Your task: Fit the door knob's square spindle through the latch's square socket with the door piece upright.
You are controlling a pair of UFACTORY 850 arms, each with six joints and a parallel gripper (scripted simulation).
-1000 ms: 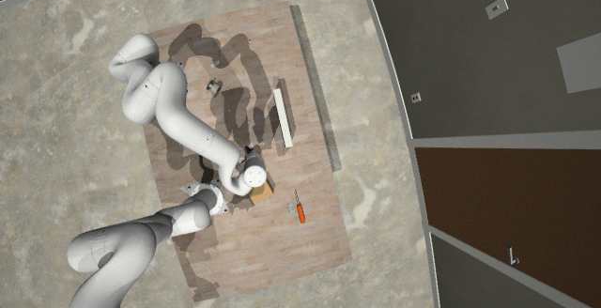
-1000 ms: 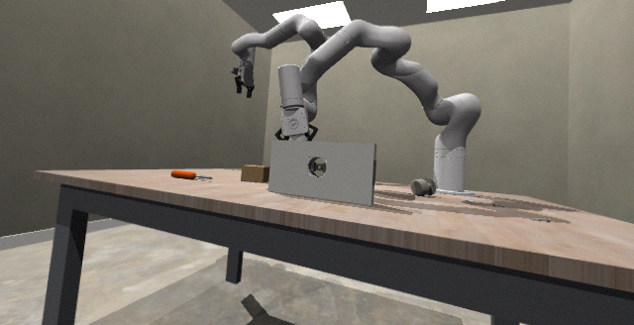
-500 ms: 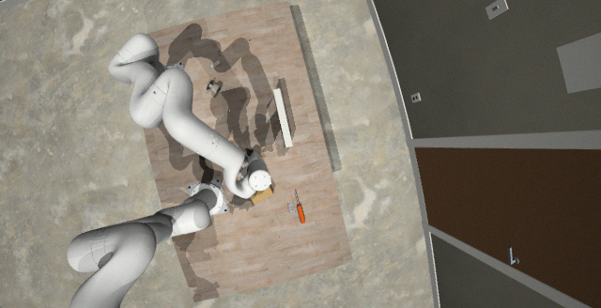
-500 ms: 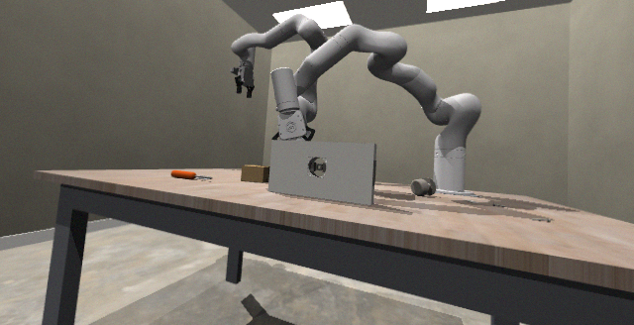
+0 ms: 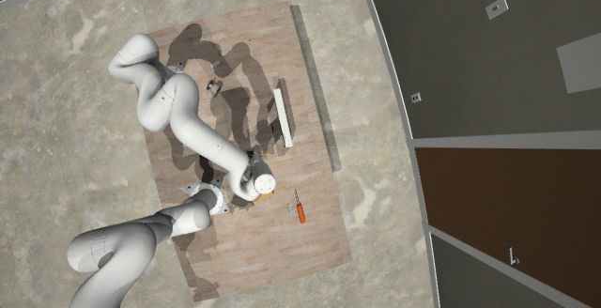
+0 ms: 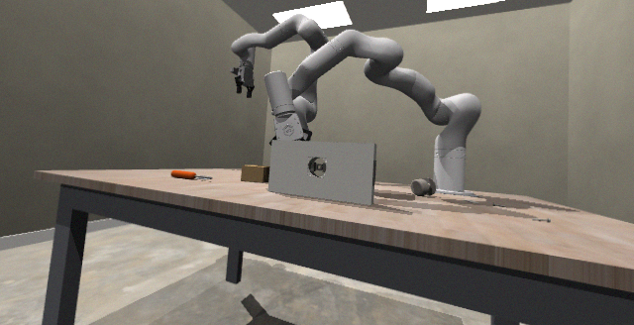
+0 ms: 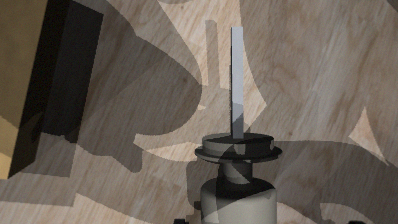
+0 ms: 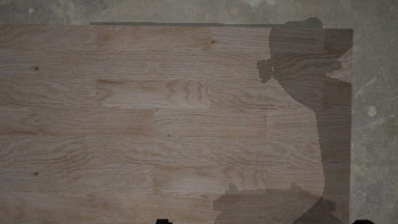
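The door piece [image 5: 283, 117] [image 6: 342, 166] stands upright on the table, with the latch's socket [image 6: 319, 166] showing in its round hole. The knob [image 7: 238, 207] lies on the table in the left wrist view, its square spindle [image 7: 237, 75] pointing toward the top of the picture. Its round plate [image 7: 239, 154] is at the spindle's base. My left gripper [image 7: 267, 222] is open, with one fingertip to each side of the knob at the picture's lower edge. In the exterior view it is mostly hidden behind the door piece. My right gripper [image 6: 244, 93] [image 8: 263, 221] is open and empty, high above.
A yellow-brown block [image 5: 264, 198] [image 6: 255, 173] [image 7: 17, 60] lies near the left gripper. An orange-handled screwdriver [image 5: 300, 214] [image 6: 183, 174] lies beside a small metal plate [image 5: 291, 207]. A second knob part [image 5: 214, 87] [image 6: 423, 186] and a small metal part [image 5: 215, 64] lie near the left arm's base.
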